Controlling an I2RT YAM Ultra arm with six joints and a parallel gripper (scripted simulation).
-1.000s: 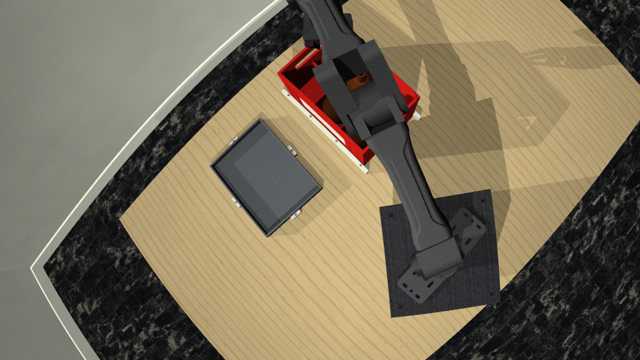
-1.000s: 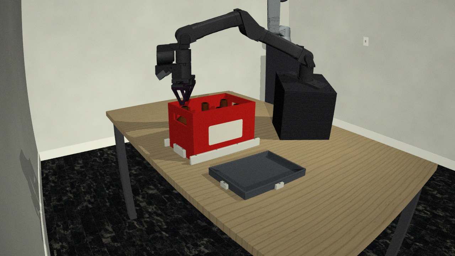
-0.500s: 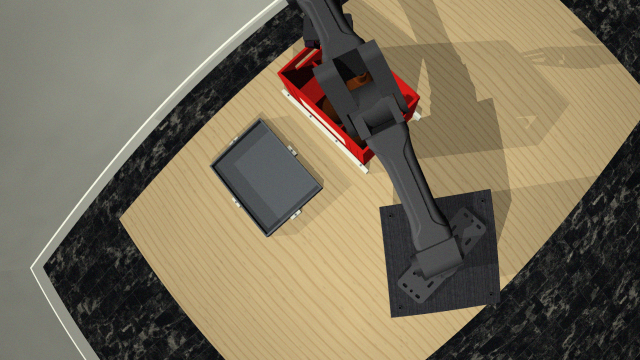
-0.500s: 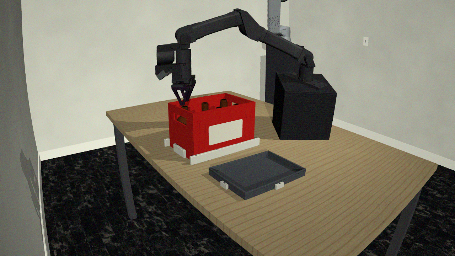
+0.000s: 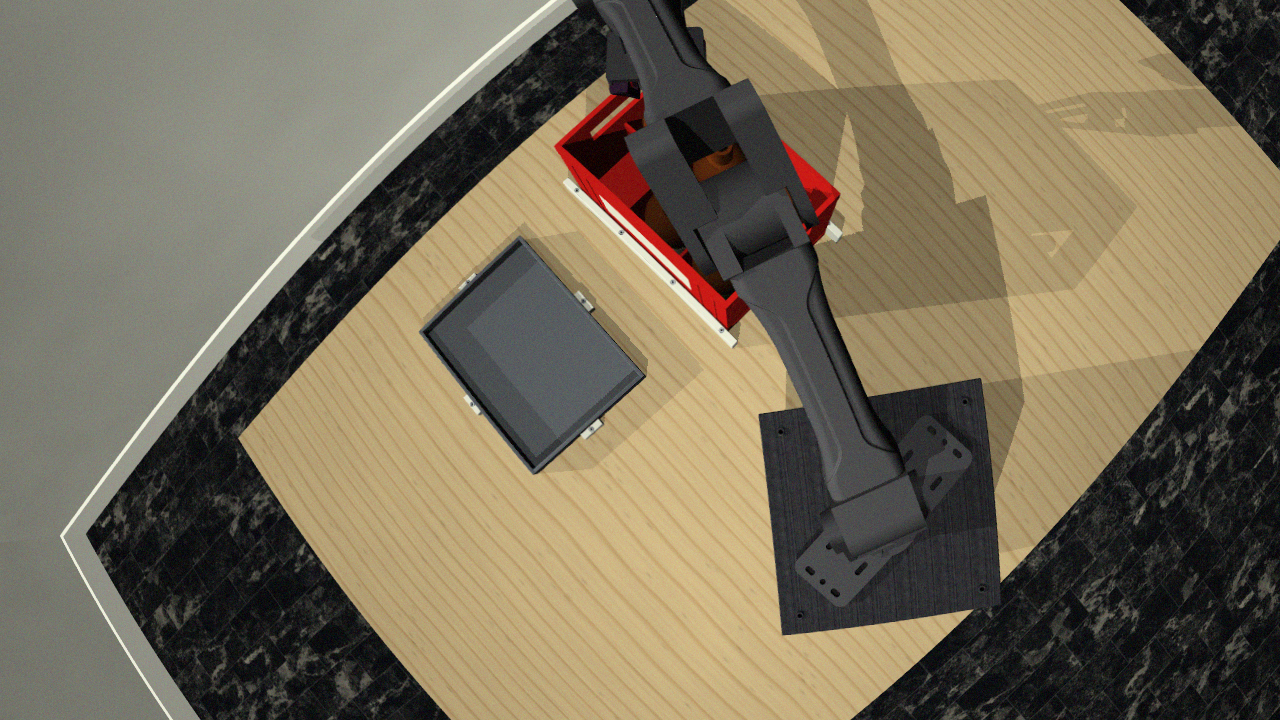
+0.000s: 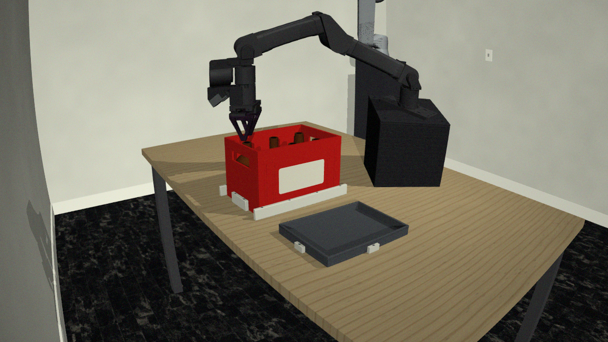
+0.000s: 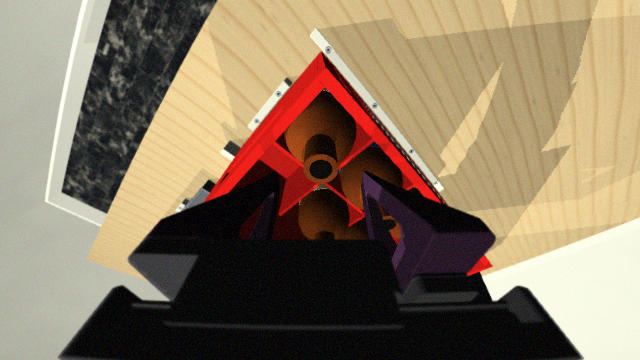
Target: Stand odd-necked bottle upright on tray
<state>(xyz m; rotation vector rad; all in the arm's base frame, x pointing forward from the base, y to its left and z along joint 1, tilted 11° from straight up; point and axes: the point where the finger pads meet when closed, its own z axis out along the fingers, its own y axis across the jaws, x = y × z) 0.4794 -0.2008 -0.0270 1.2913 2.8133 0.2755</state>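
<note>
Presently, item one: gripper (image 6: 245, 135), fingers part-spread and grasping nothing, pointing straight down just above the end cell of the red crate (image 6: 297, 178); in the wrist view each dark finger (image 7: 400, 220) flanks open air, with the cell divider showing between them.

Item two: brown bottles standing upright in the crate, long axes vertical, parallel to the gripper's approach; one bottle (image 7: 320, 167) shows its open mouth just ahead of the fingertips, not between them; another bottle neck (image 7: 325, 234) lies directly below the palm, largely hidden.

Which neck is the odd one cannot be told from these views; judged, the descent depends on centring over a mouth.

Item three: grey tray (image 6: 382, 235), well apart, on the table (image 6: 467, 263) beyond the crate's long labelled side.
</note>
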